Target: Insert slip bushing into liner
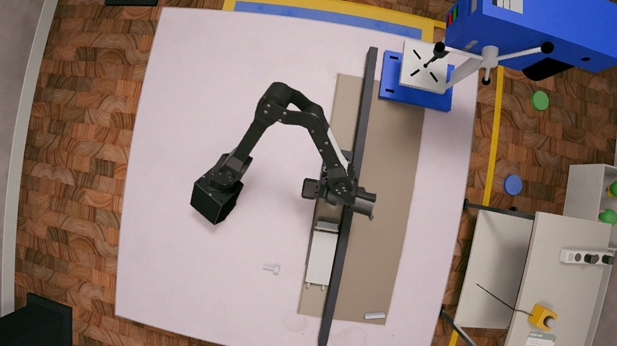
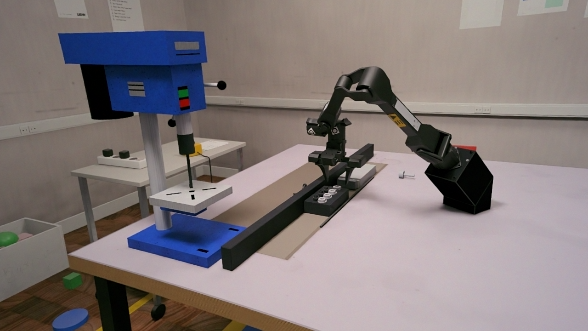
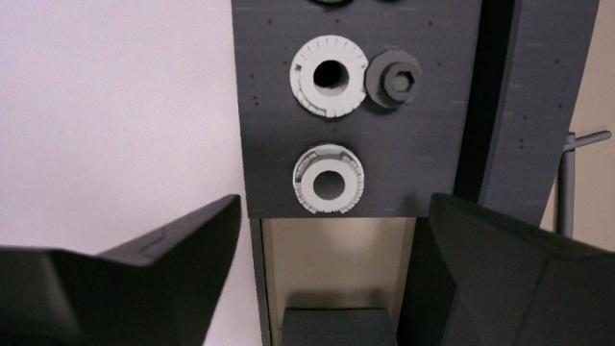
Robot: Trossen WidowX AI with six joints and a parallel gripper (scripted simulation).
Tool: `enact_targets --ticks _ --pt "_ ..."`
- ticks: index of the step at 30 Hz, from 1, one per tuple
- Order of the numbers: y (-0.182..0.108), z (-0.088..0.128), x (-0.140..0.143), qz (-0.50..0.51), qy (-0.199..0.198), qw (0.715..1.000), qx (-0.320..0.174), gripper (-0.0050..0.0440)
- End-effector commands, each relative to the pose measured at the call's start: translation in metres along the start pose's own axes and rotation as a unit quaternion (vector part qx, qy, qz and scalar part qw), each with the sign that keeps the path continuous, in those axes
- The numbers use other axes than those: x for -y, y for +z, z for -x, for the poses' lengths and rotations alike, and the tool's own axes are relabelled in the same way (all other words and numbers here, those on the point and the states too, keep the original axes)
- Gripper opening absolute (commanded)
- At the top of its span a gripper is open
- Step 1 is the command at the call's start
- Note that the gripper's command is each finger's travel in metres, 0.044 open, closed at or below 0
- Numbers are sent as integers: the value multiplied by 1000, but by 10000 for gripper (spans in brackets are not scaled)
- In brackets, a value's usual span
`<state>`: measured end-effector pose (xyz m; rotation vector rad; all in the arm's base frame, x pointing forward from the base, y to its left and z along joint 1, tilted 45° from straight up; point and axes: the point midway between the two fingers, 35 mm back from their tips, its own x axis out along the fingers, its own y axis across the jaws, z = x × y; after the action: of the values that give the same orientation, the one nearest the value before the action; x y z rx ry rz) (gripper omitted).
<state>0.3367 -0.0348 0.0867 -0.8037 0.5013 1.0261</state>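
Observation:
The dark jig plate (image 2: 325, 204) (image 3: 274, 120) lies against the long black fence (image 1: 335, 289) (image 2: 267, 226). In the wrist view the liner nearest me holds a pale bushing (image 3: 329, 179); its head looks level on the liner's knurled rim. The liner behind it (image 3: 330, 76) also holds a pale bushing, with a dark lock screw (image 3: 394, 84) beside it. My gripper (image 1: 338, 194) (image 2: 336, 180) (image 3: 335, 206) is open, its fingers standing wide on either side of the plate's near end and touching nothing. The pale pusher block (image 1: 323, 255) (image 2: 364, 170) sits behind the plate.
A small white flanged pin (image 1: 271, 269) (image 2: 406, 174) lies loose on the table near the arm's base. A tan mat (image 1: 385, 187) underlies the jig. The blue drill press (image 1: 524, 15) (image 2: 135, 70) stands at the fence's far end. A small pale bar (image 1: 374, 315) lies on the mat.

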Motion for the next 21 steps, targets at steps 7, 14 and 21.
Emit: enact_targets --ticks 7,14,21 --pt "-2 26 -13 5 -3 1000 -3 440" --pt "-6 79 -37 32 -26 999 -15 440" --pt "2 88 -57 5 -3 1000 -2 440"
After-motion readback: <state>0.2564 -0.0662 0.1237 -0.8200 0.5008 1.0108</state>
